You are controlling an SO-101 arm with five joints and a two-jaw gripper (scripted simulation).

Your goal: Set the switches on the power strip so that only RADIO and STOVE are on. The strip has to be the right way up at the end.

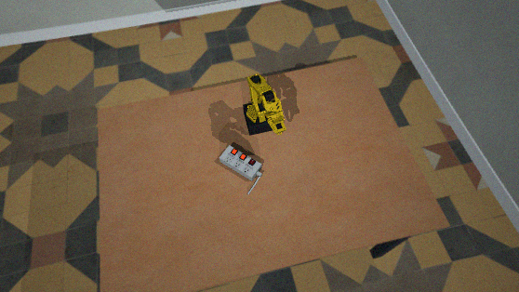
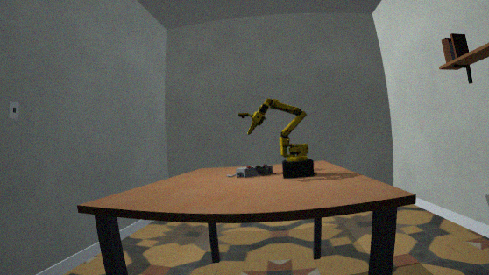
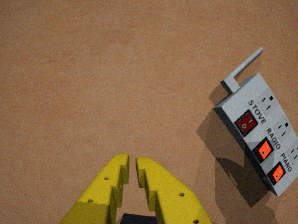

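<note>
We see the power strip [image 1: 241,162] face up on the table [image 1: 326,186], just in front of the arm's base [image 1: 253,126], long axis diagonal, its cord stub [image 1: 253,184] toward the near right. The STOVE switch [image 3: 245,123] seems unlit. The gripper [image 3: 132,175] hovers above, clenched on nothing.
</note>
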